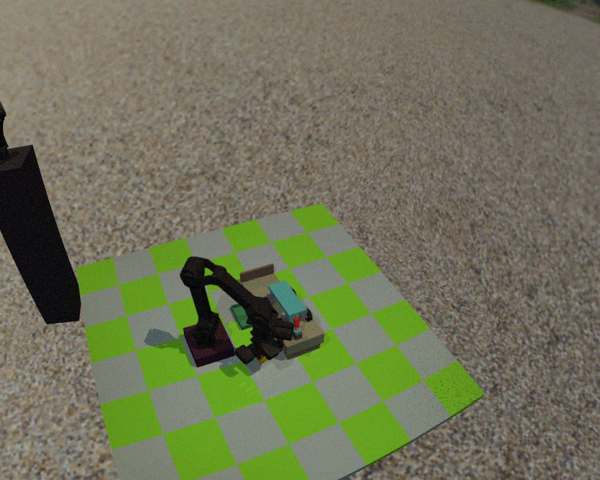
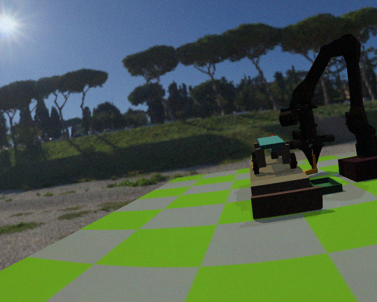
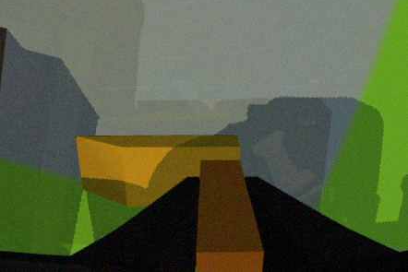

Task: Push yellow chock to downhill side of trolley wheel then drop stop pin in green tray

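Note:
My gripper is shut on the upright orange handle of the yellow chock. The chock is low at the mat, beside the ramp; contact with the mat is hard to tell. The trolley, with a teal top, stands on the ramp. The red-headed stop pin stands upright at its uphill end. The green tray lies beside the ramp, partly hidden by the arm in the top view.
A brown board stands across the ramp's low end. The arm's dark red base block is across from the ramp, past the tray. A tall dark pillar carrying another arm stands at the left edge of the checkered mat.

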Motion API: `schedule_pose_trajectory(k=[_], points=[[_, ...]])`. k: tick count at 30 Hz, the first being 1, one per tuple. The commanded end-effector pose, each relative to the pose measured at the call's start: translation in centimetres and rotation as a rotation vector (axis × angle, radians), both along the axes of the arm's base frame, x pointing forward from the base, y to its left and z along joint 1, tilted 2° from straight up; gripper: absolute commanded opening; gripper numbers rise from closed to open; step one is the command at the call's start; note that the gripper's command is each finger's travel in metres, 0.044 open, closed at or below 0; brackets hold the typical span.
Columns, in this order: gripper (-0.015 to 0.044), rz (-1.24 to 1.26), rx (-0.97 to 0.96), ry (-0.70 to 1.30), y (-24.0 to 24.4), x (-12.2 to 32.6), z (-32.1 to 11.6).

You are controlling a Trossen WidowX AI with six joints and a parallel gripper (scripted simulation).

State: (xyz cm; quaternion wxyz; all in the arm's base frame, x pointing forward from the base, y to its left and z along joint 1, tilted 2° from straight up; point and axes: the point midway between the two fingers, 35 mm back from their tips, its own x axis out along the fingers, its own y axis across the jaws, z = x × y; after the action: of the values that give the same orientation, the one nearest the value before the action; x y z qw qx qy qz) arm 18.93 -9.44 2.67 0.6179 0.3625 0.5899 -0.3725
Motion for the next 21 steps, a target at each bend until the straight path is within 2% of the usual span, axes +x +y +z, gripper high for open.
schedule_pose_trajectory(k=[1, 21], points=[[0.0000, 0.004, -0.003, -0.015, 0.0, 0.1, 1.5], [0.0000, 0.004, -0.002, -0.015, 0.3, -0.6, 8.3]])
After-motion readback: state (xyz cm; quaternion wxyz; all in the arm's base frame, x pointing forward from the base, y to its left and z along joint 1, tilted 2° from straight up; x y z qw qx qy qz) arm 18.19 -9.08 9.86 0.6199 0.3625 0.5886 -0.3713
